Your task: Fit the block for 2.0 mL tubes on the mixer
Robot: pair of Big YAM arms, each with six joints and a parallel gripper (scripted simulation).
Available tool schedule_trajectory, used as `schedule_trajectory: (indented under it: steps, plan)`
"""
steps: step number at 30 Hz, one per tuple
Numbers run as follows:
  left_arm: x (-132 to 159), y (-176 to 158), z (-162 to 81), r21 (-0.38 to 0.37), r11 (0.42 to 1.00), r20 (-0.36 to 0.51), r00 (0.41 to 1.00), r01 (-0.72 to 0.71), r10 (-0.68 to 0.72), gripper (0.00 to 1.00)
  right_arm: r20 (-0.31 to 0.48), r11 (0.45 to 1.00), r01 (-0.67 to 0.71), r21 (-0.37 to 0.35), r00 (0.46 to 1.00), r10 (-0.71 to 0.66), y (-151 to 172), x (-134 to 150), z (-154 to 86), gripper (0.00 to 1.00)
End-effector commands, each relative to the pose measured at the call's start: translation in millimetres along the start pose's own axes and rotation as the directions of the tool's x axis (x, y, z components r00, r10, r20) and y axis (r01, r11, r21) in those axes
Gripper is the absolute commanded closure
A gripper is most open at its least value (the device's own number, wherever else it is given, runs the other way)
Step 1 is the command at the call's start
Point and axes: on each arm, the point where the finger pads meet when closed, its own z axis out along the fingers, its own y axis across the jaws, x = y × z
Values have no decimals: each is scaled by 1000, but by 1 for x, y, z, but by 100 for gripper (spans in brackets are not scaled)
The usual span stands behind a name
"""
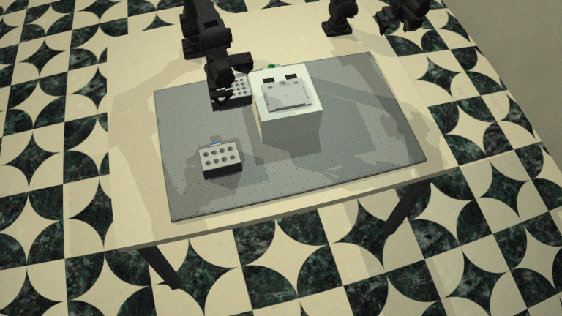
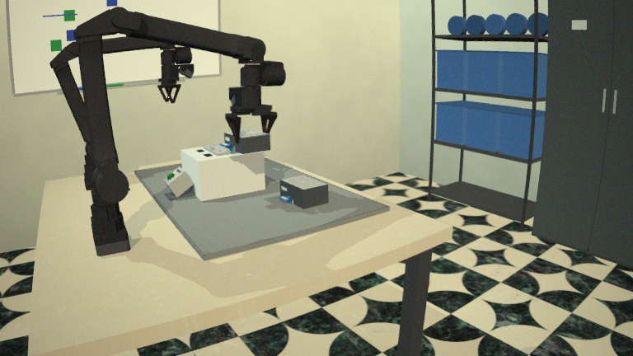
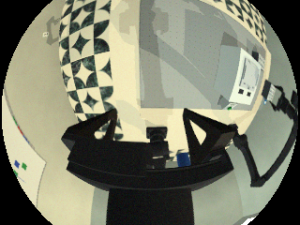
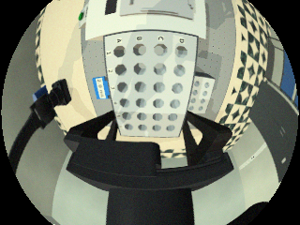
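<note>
Dark-sided and pale-topped, the block (image 1: 241,85) (image 2: 254,142) (image 3: 269,90) (image 4: 150,84) is hanging clamped between the right gripper's (image 1: 235,83) (image 2: 251,135) (image 3: 274,96) (image 4: 150,112) fingers, its long axis pointing twelve-to-six in the right wrist view, with the plate (image 1: 284,95) (image 2: 217,148) (image 3: 250,72) (image 4: 157,8) lying toward twelve.

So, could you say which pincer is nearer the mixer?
The right pincer: it grips the 24-hole block beside the mixer; the left pincer hangs open, farther off.

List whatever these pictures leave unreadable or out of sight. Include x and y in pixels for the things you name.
- Size print on the eight-hole grey block's (image 1: 219,156) (image 2: 305,194) (image 4: 202,94) blue lever (image 1: 216,144) (image 2: 286,199): too small in top and exterior; hidden in right wrist by the held 24-hole grey block (image 1: 240,99) (image 2: 253,143) (image 4: 150,80).
- Held block's underside: faces away in exterior and right wrist.
</note>
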Motion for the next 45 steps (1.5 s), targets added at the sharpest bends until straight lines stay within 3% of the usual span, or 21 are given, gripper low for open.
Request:
schedule_trajectory:
  steps: [1,27,45]
  plan:
    - [-5,-2,-8,-4,1000,29,1000,0,0,0,14,996,14,83,1000,-15,-3,-5,-38,100]
    - [-16,-1,-29,-11,1000,82,997,1,0,0,17,990,8,142,1000,-11,-17,-4,-63,100]
    - [-14,-1,-26,-11,1000,77,997,1,0,0,13,994,6,109,1000,-8,-28,-4,-48,100]
